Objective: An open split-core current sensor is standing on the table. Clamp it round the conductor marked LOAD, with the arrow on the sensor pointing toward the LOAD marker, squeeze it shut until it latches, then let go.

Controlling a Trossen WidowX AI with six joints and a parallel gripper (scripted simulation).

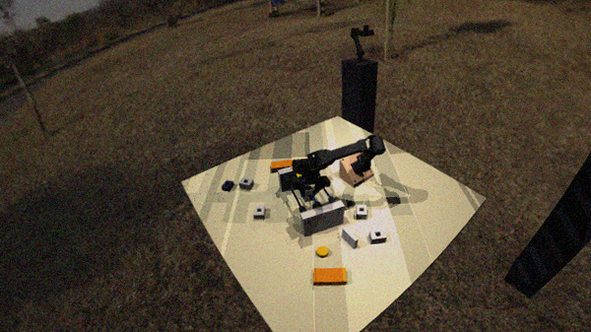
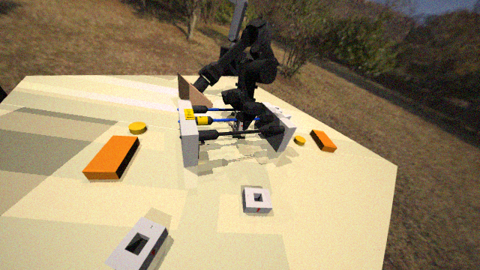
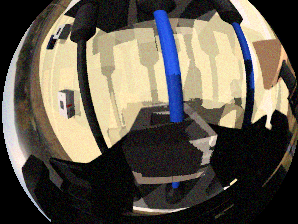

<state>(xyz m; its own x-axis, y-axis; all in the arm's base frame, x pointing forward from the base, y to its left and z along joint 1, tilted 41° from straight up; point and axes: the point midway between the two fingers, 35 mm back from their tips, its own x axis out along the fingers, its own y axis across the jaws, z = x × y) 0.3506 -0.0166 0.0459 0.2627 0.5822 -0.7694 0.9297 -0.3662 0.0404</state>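
Note:
A test rig holds three conductors between two white end blocks (image 2: pixel 188 139) (image 2: pixel 288 129) (image 1: pixel 323 218). The middle conductor (image 2: pixel 225 120) (image 3: pixel 172 63) is blue and has a yellow collar (image 2: pixel 204 120) at its marked end. A dark split-core sensor (image 3: pixel 162 152) sits round this blue conductor; I cannot tell from here whether it is latched or which way its arrow points. My gripper (image 2: pixel 247 121) (image 1: pixel 312 192) (image 3: pixel 162 129) stands straight over the sensor, with its fingers open on either side of it. The arm hides the sensor in the top and exterior views.
A brown wedge (image 2: pixel 191 94) stands behind the rig. Two orange blocks (image 2: pixel 111 157) (image 2: pixel 323 140) and two yellow discs (image 2: pixel 137 127) (image 2: pixel 299 140) lie beside it. Other white sensor bodies (image 2: pixel 257 199) (image 2: pixel 137 244) lie in front. A dark pillar (image 1: pixel 359 92) stands past the mat.

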